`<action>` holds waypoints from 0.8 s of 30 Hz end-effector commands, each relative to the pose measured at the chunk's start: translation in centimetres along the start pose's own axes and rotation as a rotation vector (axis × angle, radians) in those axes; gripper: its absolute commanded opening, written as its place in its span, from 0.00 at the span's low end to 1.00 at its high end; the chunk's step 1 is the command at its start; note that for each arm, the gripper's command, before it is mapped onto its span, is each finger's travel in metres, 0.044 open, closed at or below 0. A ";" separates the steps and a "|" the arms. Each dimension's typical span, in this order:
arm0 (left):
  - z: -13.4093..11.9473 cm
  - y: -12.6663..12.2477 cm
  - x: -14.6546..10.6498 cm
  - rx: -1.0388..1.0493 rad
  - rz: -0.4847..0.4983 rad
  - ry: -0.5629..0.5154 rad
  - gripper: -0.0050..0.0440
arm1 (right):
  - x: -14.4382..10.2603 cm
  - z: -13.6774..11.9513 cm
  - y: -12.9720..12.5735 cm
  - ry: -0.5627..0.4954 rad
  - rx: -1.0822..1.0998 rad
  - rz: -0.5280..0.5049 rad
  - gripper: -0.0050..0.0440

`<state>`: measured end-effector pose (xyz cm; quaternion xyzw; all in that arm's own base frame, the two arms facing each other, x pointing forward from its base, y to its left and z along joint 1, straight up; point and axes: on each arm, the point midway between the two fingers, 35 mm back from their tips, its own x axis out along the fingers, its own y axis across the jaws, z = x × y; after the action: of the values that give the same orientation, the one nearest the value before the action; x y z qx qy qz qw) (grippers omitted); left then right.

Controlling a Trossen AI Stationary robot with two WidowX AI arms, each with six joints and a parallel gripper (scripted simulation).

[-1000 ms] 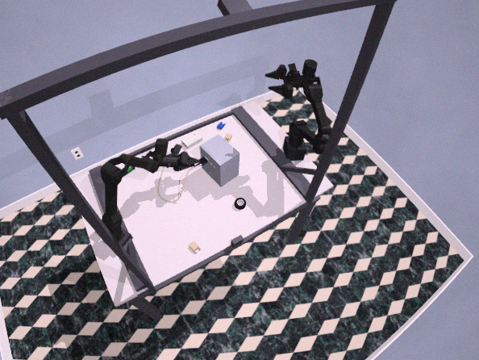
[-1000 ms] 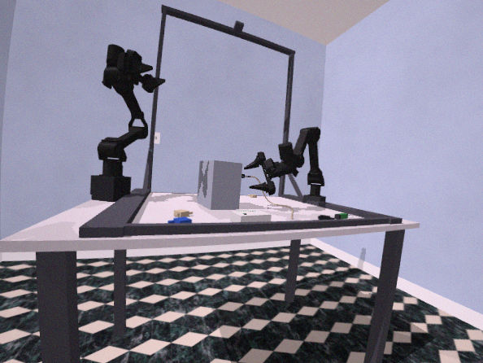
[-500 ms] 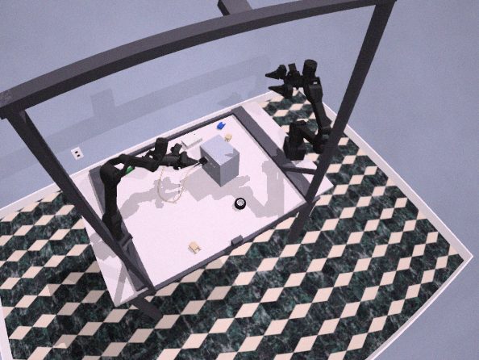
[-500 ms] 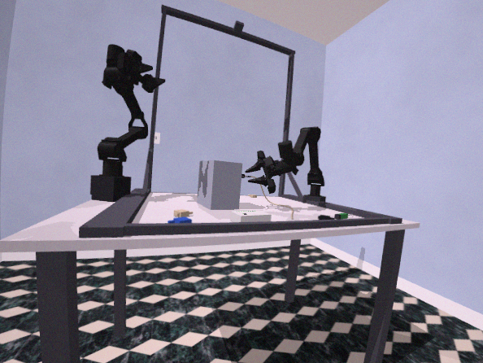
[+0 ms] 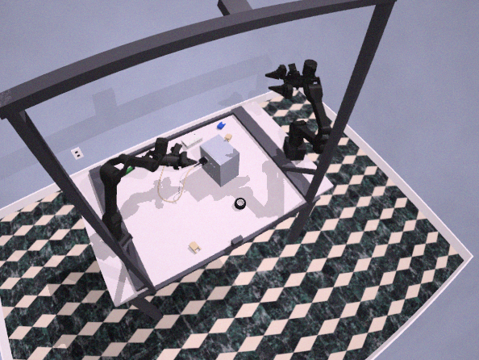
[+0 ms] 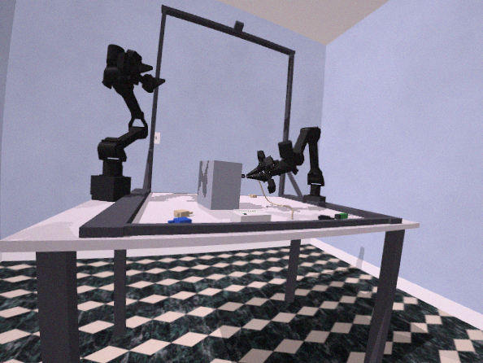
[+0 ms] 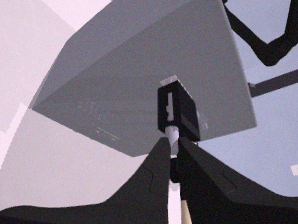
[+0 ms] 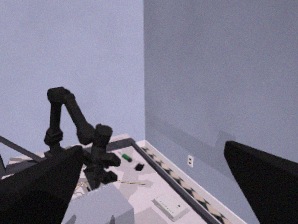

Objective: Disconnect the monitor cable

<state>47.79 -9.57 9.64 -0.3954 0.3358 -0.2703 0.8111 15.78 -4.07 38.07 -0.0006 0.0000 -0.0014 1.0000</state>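
The black plug (image 5: 203,161) (image 6: 243,176) (image 7: 177,107) sits straight at the port on the grey box (image 5: 230,171) (image 6: 225,187) (image 7: 130,75). Its tan cable (image 5: 160,190) loops down to the table. My left gripper (image 5: 197,162) (image 6: 247,176) (image 7: 172,144) is shut on a pale thumbscrew (image 7: 172,133) at the plug's rear, with one fingertip on each side. The other thumbscrew is hidden behind the plug and a finger. How far the held screw is undone cannot be told. My right gripper (image 5: 268,81) (image 6: 158,74) (image 8: 155,150) is open and empty, high above the far side of the box.
A white flat box (image 5: 193,141) (image 6: 252,217) (image 8: 170,206) lies near the grey box. A blue piece (image 5: 221,125) (image 6: 180,220) and a tan piece (image 5: 228,137) (image 6: 181,213) lie behind it. A black wheel, another tan piece (image 5: 194,247) and a green piece (image 6: 341,216) lie farther off.
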 end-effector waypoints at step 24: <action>0.7 -0.4 -0.2 -0.171 -0.152 -0.013 0.10 | 0.0 0.3 0.1 -0.001 -0.004 0.003 1.00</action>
<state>47.87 -9.36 9.32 -0.4825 0.3326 -0.2917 0.7559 15.78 -4.07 38.07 -0.0006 0.0000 -0.0014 1.0000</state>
